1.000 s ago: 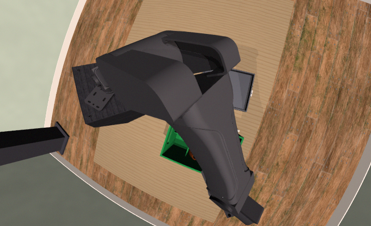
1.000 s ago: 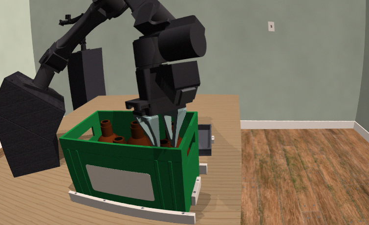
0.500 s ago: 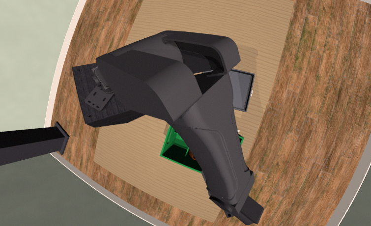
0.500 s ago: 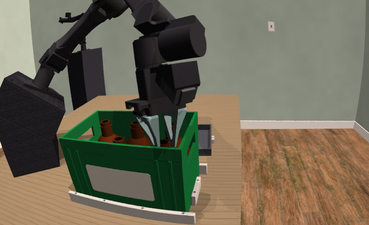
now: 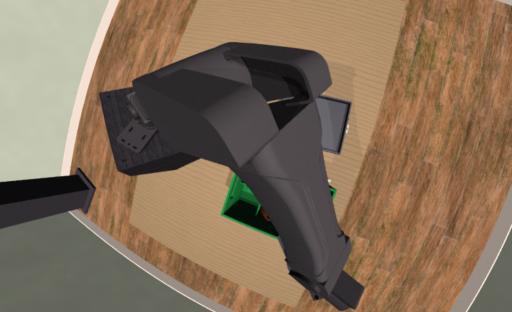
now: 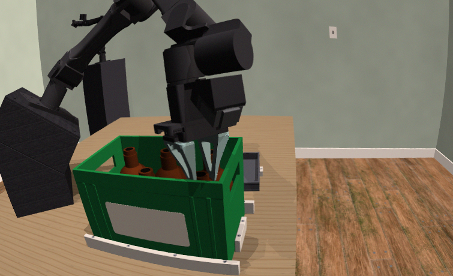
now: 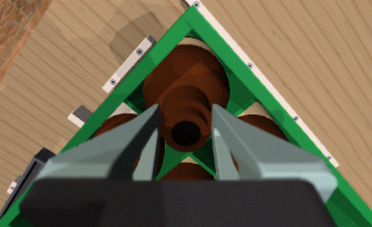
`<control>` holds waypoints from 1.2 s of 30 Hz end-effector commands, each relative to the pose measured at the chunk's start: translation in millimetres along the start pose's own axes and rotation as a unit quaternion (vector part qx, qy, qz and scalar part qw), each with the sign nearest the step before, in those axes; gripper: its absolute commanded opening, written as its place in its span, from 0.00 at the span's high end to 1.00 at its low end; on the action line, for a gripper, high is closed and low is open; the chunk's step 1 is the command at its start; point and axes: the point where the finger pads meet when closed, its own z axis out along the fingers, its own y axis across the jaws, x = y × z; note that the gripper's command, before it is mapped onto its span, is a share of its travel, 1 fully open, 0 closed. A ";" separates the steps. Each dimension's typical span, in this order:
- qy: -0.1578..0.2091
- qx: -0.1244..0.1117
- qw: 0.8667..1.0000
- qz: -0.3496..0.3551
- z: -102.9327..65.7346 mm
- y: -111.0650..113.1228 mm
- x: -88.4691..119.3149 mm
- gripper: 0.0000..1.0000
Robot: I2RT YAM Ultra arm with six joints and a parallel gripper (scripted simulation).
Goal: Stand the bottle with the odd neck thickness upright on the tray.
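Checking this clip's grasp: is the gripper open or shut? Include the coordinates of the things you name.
Shut on a bottle neck [image 6: 201, 175] [image 7: 186, 115]: the gripper's fingertips [image 6: 204, 178] flank it closely on both sides.

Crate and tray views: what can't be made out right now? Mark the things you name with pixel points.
- Top: most of the crate [image 5: 226, 214] [image 6: 146, 186] [image 7: 280, 101] and its bottles, behind the arm; the hand [image 6: 206, 179] [image 7: 186, 113], not visible.
- Exterior: bottle bodies, behind the crate's front wall; most of the tray [image 5: 333, 123] [image 6: 252, 169], behind the crate.
- Wrist: side bottles' necks, behind the fingers; rest of the tray, cut off by the picture's edge.
- All: which neck differs, too small or covered.

Crate walls [image 6: 149, 185] [image 7: 117, 88] and neighboring bottles [image 6: 168, 164] [image 7: 262, 124] crowd end effector [image 6: 206, 178] [image 7: 186, 113] closely.
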 end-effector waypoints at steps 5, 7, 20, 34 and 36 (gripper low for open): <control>-0.020 -0.007 1.000 -0.006 -24.9 6.5 -12.5 1.00; -0.020 -0.007 1.000 -0.006 -26.8 6.6 -12.5 1.00; -0.020 -0.007 1.000 -0.006 -39.5 5.5 -13.4 1.00; -0.021 -0.006 1.000 -0.006 -52.3 4.1 -14.4 1.00; -0.021 -0.005 1.000 -0.006 -53.9 3.9 -14.5 1.00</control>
